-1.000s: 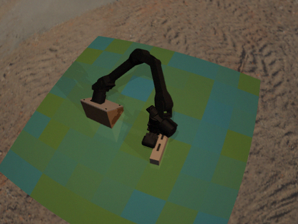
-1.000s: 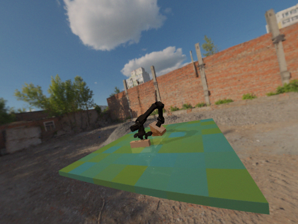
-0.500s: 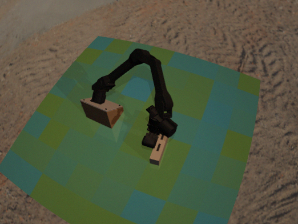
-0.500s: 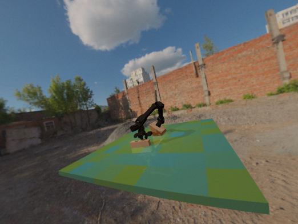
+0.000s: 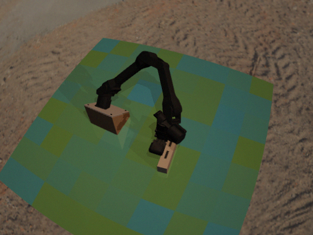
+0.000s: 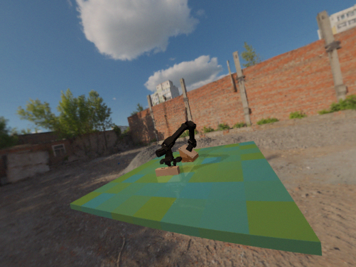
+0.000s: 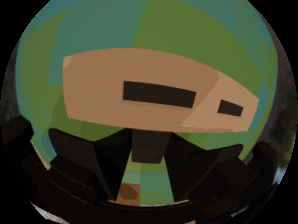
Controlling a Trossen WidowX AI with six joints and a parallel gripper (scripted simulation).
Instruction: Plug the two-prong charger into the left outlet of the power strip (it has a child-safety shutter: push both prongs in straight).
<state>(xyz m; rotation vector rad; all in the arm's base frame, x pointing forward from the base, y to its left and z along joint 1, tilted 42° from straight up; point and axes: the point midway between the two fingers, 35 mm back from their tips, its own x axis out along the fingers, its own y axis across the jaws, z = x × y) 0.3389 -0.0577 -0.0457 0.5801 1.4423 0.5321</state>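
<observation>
The power strip (image 5: 162,165) (image 6: 167,171) (image 7: 92,92) is a long tan block lying on the patterned board, with two dark slot-like outlets in its top in the wrist view. My gripper (image 7: 148,129) is shut on the charger (image 7: 147,150), a small dark block between the fingers. The wrist view shows the charger at the strip's near long edge, overlapping that edge in the picture, below the larger outlet (image 7: 159,94). The smaller-looking outlet (image 7: 230,108) is farther right. The prongs are hidden, and I cannot tell whether the charger touches the strip. In the top view the gripper hides the strip's far end.
The arm's tan base block (image 5: 102,119) (image 6: 188,155) stands behind the strip in the exterior view, and left of it in the top view. The green and blue checked board (image 5: 114,195) (image 6: 218,197) has its edges well away from the strip.
</observation>
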